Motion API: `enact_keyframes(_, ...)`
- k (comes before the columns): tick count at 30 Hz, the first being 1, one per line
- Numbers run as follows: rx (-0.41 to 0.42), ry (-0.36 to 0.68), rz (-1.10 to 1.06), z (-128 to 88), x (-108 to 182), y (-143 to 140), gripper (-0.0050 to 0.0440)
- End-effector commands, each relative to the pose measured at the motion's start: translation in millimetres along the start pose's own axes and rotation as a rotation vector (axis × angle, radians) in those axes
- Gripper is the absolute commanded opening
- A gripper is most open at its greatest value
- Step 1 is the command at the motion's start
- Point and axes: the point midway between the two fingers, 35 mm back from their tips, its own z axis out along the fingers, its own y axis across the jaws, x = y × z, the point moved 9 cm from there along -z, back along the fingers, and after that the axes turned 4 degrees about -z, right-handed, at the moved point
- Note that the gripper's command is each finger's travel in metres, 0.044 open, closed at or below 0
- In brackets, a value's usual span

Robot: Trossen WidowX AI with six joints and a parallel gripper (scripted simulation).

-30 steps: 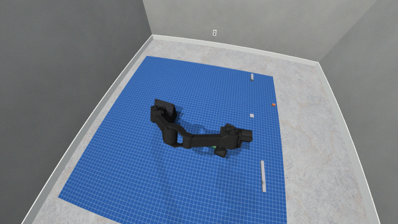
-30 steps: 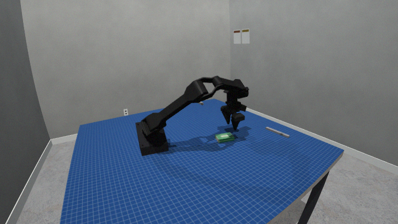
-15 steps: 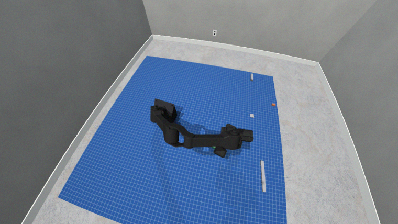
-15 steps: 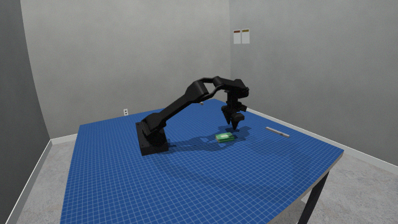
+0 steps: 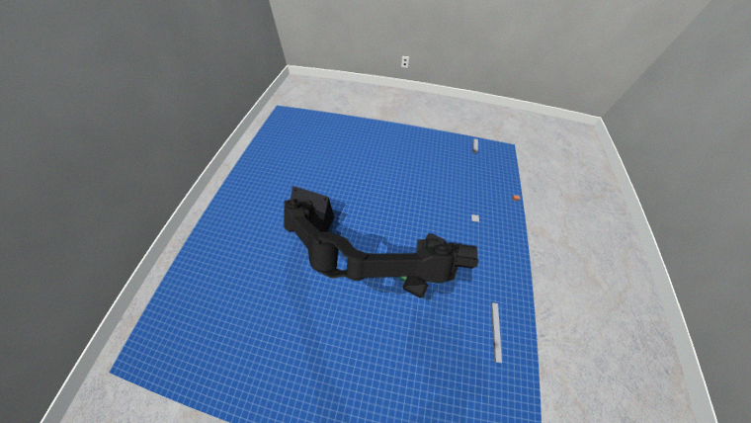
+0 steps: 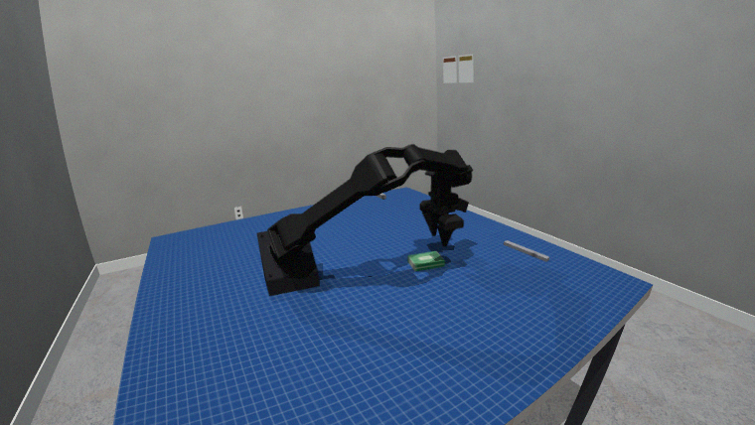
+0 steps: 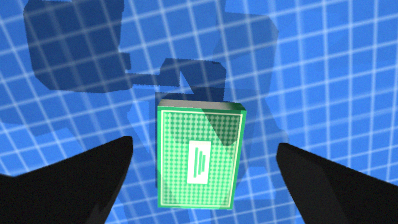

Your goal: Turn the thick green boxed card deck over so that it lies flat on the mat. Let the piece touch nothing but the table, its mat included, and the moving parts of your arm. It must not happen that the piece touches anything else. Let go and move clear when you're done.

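1. Right now the gripper (image 5: 425, 262) (image 6: 439, 239) (image 7: 206, 147) is wide open, with nothing in its grip. It hangs above the mat (image 5: 368, 157) (image 6: 263, 343) (image 7: 340, 45), pointing down.
2. The green card deck (image 5: 403, 277) (image 6: 426, 261) (image 7: 198, 160) lies flat on the mat, under the arm. From the wrist, it shows between the two fingers, but they are not touching it.
3. The fingers are likely spread so they can go down past its long sides without a bump. I cannot tell if it has been turned over yet.
4. The pale bar (image 5: 497, 333) (image 6: 526, 250) is well apart from the deck, which should help keep them from touching.
5. The deck is a thick, bright green box. Its top has little checks, a thin pale border and a white patch with green stripes. One end looks pale gray.

Against the earliest pictures, the arm (image 5: 391, 265) (image 6: 343, 195) reaches very slightly farther out from its base (image 5: 309, 195) (image 6: 270, 282), and the gripper (image 6: 440, 240) (image 7: 206, 147) sits a touch farther out with it (a small shift, easy to miss). In the exterior view, its open fingers look marginally closer together, though how much is hard to tell.
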Motion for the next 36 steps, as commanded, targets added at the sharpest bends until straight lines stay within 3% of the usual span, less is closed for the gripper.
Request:
enact_keyframes(1, -0.004, -0.022, 0.022, -9, -2, -7, 0.0384)
enact_keyframes(36, 0.002, -0.008, 0.006, 15, -1, -4, 0.0384)
